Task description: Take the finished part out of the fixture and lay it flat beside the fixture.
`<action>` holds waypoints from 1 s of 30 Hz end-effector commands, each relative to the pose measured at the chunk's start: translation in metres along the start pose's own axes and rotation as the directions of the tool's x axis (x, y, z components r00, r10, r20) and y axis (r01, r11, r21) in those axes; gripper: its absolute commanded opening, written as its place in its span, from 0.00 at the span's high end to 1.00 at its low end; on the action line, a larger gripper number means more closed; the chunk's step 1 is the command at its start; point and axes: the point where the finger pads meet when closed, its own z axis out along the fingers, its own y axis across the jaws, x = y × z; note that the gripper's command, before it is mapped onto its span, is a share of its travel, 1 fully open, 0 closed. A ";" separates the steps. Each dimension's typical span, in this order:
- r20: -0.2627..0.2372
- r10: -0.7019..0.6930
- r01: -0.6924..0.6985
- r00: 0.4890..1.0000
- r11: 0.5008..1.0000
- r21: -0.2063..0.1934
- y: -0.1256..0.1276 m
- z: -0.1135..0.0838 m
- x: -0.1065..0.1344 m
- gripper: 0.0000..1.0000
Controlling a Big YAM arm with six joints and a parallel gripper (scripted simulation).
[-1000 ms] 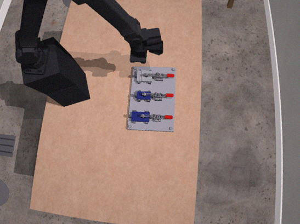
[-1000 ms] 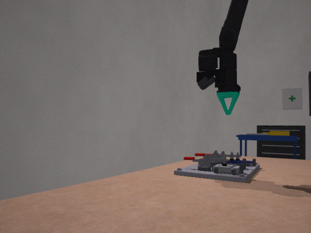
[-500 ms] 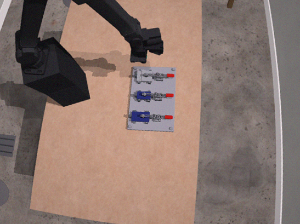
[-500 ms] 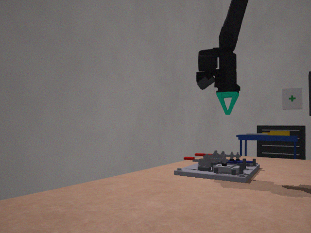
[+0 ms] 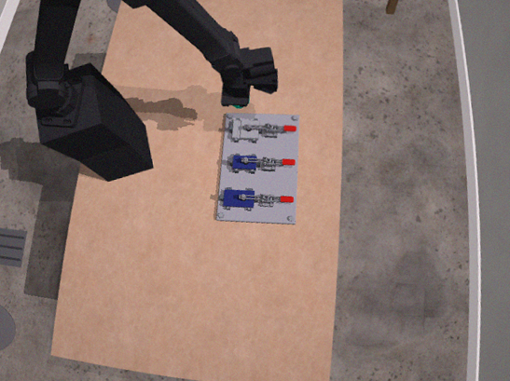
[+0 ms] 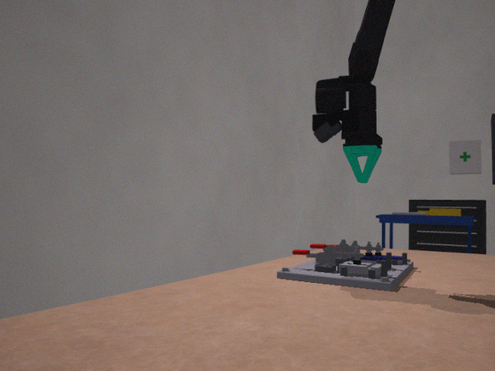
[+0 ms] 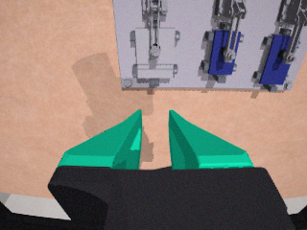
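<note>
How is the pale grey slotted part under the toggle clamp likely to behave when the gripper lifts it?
The pale grey slotted block looks solid and squared, so probably stiff and unlikely to roll. Its red-handled toggle clamp lies across it, so it likely won't lift until released. The open green gripper may slip on its smooth faces.

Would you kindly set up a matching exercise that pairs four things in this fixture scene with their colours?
Things:
1. hand
2. finished part
3. clamp handle
4. middle blank

Colours:
A. red
B. blue
C. green
D. light grey

Pairs: 1-C, 2-D, 3-A, 4-B
</note>
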 end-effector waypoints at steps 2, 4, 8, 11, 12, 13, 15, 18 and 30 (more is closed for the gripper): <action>0.007 -0.007 0.007 1.000 1.000 -0.004 0.007 -0.004 -0.004 0.08; 0.007 -0.007 0.007 1.000 1.000 -0.004 0.007 -0.004 -0.003 0.08; 0.008 -0.007 0.007 1.000 1.000 -0.004 0.006 -0.005 -0.003 0.08; 0.008 -0.007 0.007 1.000 1.000 -0.004 0.006 -0.005 -0.003 0.08; 0.008 -0.007 0.007 1.000 1.000 -0.004 0.006 -0.005 -0.003 0.08; 0.008 -0.007 0.007 1.000 1.000 -0.004 0.006 -0.005 -0.002 0.08; 0.008 -0.007 0.007 1.000 1.000 -0.004 0.006 -0.005 -0.002 0.08; 0.008 -0.007 0.007 1.000 1.000 -0.004 0.006 -0.006 -0.002 0.08; 0.008 -0.008 0.008 1.000 1.000 -0.004 0.006 -0.007 -0.001 0.08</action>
